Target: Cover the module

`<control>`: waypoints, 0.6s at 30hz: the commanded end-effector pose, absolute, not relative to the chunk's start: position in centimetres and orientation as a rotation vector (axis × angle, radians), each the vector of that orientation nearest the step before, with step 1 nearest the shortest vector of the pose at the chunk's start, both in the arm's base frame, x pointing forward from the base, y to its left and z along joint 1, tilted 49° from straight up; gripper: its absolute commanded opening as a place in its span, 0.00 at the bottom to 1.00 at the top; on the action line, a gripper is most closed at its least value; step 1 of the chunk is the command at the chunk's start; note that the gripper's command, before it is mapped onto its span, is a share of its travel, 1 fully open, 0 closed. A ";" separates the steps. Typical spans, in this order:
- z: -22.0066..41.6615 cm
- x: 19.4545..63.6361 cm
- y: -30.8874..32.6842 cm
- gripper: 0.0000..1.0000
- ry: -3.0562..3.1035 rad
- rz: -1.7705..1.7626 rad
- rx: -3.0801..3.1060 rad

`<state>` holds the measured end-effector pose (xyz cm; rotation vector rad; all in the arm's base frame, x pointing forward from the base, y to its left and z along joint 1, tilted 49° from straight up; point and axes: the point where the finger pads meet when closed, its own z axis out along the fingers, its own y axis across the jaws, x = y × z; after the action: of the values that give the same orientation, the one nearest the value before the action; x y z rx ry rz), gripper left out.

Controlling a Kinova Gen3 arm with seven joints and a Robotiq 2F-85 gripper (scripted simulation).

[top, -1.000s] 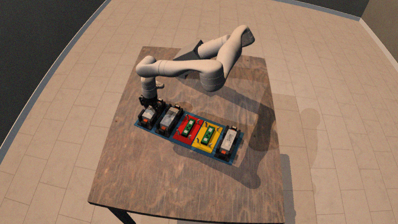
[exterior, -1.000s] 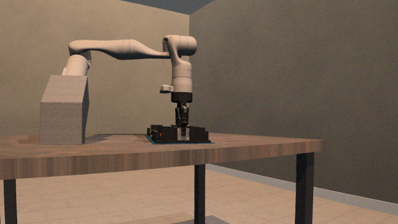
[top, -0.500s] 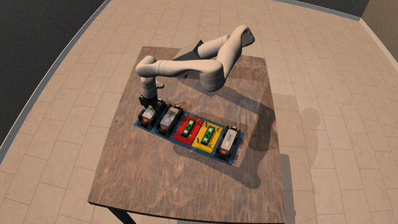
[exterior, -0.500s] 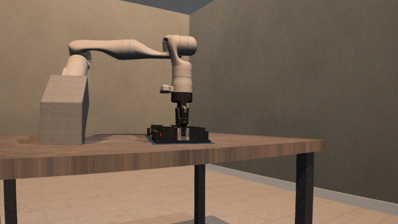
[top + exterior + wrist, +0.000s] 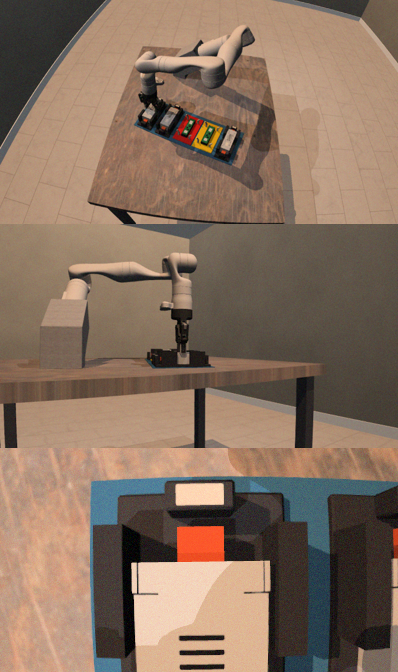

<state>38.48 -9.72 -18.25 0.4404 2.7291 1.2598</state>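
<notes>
My gripper (image 5: 151, 107) (image 5: 182, 352) reaches straight down onto the leftmost cover (image 5: 147, 115) (image 5: 183, 360) (image 5: 200, 603), a pale box with vent slots, and is shut on its side walls. The cover sits low in its black holder (image 5: 107, 598), with an orange tab (image 5: 201, 543) in front of it. A second cover (image 5: 169, 118) sits in the holder beside it, and a third cover (image 5: 228, 138) at the far right end. The yellow plate (image 5: 204, 147) carries a green module (image 5: 208, 135). My fingertips do not show in the wrist view.
A red plate (image 5: 179, 135) with another green module (image 5: 188, 126) lies between the second cover and the yellow plate. All stand in a row on a blue mat (image 5: 138, 124) (image 5: 105, 498). The arm's grey pedestal (image 5: 64, 332) stands at the table's back.
</notes>
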 end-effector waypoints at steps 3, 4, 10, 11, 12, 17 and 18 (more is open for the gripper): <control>-17.9 38.4 -10.2 0.00 2.728 1.257 0.441; -17.9 38.4 -10.2 0.00 2.728 1.257 0.441; -17.3 38.2 -10.9 0.00 2.728 1.257 0.441; -17.1 38.2 -11.1 0.00 2.728 1.257 0.441; -16.9 38.1 -11.3 0.00 2.728 1.257 0.441; -15.9 37.8 -12.4 0.00 2.728 1.257 0.441; -15.9 37.8 -12.4 0.00 2.728 1.257 0.441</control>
<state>37.79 -12.15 -16.09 0.4409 2.7289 1.2587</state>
